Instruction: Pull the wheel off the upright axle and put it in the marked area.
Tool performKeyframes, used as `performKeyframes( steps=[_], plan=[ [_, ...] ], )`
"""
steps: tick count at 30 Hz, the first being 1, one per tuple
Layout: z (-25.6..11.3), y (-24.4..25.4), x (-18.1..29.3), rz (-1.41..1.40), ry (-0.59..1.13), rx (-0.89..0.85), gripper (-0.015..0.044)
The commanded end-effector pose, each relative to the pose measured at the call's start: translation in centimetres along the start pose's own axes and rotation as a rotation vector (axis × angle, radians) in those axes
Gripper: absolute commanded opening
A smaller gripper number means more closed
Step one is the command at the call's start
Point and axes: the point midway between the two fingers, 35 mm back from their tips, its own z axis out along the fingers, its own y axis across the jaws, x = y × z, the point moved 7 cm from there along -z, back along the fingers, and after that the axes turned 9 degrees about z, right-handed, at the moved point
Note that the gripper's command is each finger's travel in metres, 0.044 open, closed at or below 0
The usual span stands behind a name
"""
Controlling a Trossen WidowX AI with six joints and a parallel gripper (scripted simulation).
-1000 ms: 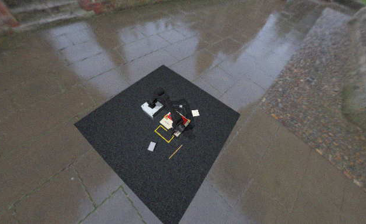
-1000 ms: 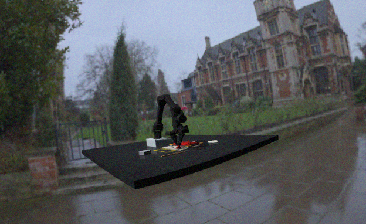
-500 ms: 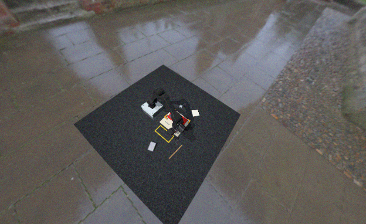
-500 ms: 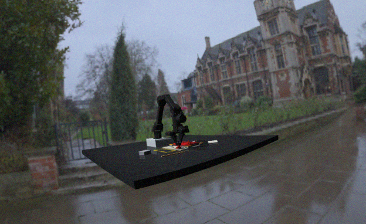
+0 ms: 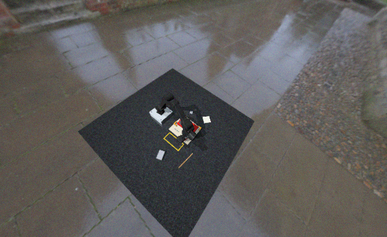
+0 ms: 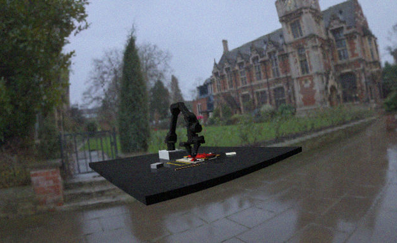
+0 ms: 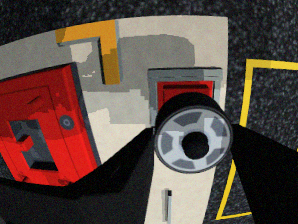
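The wheel (image 7: 175, 141), grey-faced with a black tyre and a dark hub hole, sits over a red block in a grey frame on the pale board (image 7: 215, 35) (image 5: 173, 129). My gripper (image 7: 192, 134) (image 6: 193, 156) (image 5: 185, 140) is shut on the wheel, one black finger on each side of the tyre. The axle does not show clearly, so I cannot tell whether the wheel is still on it. The marked area, a yellow outline (image 5: 171, 144) (image 7: 245, 95), lies on the table right beside the board. The top and exterior views hide the wheel behind the gripper.
A red panel (image 7: 60, 100) and an orange angled piece (image 7: 111, 60) are on the board. A light grey box (image 5: 160, 154) (image 6: 156, 165) lies beyond the outline. A thin orange stick (image 5: 185, 160) and a cream square (image 5: 206, 119) (image 6: 230, 154) lie on the table.
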Motion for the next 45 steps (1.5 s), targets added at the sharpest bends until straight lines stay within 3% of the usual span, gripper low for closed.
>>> performKeyframes(
  steps=[1, 45],
  plan=[
    [-0.7, 0.0, 0.0, 0.0, -0.011, 0.001, 0.0],
    [-2.2, 0.0, 0.0, 0.001, -0.012, 0.003, 0.0]
  ],
)
